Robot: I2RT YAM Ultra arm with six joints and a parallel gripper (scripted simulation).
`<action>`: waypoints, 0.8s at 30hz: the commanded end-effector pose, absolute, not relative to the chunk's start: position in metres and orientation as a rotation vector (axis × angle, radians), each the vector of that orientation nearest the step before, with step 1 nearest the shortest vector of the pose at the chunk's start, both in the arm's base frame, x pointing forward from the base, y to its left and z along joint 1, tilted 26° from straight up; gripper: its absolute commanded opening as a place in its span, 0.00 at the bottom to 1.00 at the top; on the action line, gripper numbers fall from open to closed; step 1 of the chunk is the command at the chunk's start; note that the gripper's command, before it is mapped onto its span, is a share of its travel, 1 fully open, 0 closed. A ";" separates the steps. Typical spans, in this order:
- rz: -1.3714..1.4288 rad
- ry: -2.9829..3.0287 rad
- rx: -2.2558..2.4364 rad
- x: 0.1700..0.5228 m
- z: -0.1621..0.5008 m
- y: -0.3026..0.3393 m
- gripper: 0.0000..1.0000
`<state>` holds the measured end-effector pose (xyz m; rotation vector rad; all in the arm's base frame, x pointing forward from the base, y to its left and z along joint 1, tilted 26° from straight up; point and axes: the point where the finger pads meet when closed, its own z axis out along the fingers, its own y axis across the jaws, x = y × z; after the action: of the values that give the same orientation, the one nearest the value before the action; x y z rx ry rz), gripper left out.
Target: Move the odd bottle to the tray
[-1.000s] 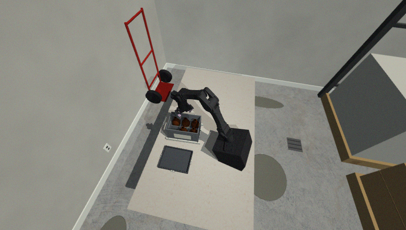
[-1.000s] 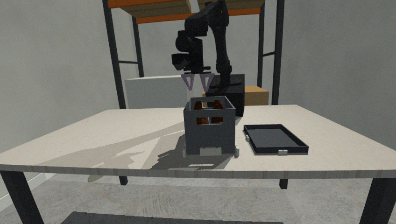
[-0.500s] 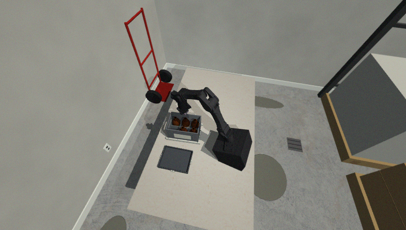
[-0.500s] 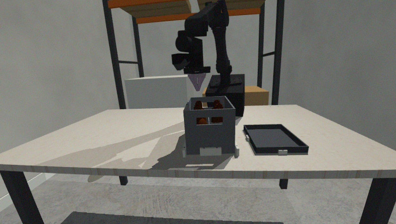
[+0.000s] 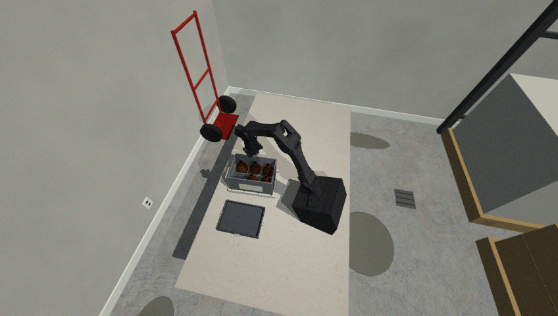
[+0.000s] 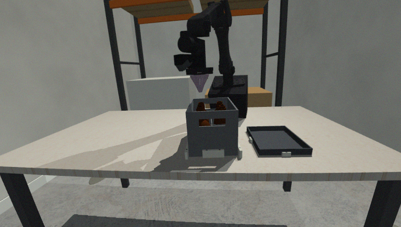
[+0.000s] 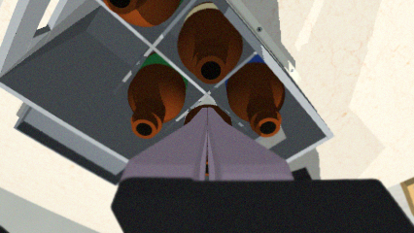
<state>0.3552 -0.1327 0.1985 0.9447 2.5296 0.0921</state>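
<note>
A grey crate (image 6: 211, 127) stands on the table and holds several brown bottles (image 5: 254, 167). In the wrist view three bottles show their open mouths (image 7: 211, 70), (image 7: 144, 128), (image 7: 267, 127); a fourth (image 7: 208, 113) is mostly hidden behind my fingers. My gripper (image 6: 200, 83) hangs above the crate, clear of the bottle tops, pointing down. Its purple fingers (image 7: 207, 146) are pressed together with nothing between them. The dark tray (image 6: 277, 140) lies empty beside the crate, and also shows in the top view (image 5: 240, 218).
The arm's black base (image 5: 320, 201) stands on the table behind the crate. A red hand truck (image 5: 207, 85) leans against the wall off the table. Metal shelving (image 6: 194, 11) with boxes stands behind the table.
</note>
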 end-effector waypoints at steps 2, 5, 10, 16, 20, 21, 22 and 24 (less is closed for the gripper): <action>0.088 2.484 0.944 0.362 0.211 -0.139 0.00; 0.088 2.484 0.944 0.362 0.211 -0.139 0.00; 0.088 2.484 0.944 0.362 0.211 -0.139 0.00; 0.088 2.485 0.946 0.361 0.210 -0.140 0.00; 0.088 2.495 0.940 0.360 0.208 -0.142 0.00; 0.088 2.495 0.940 0.360 0.208 -0.142 0.00; 0.084 2.474 0.931 0.358 0.217 -0.142 0.00; 0.085 2.476 0.932 0.357 0.217 -0.142 0.00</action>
<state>0.3545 -0.1360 0.1969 0.9540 2.5306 0.0933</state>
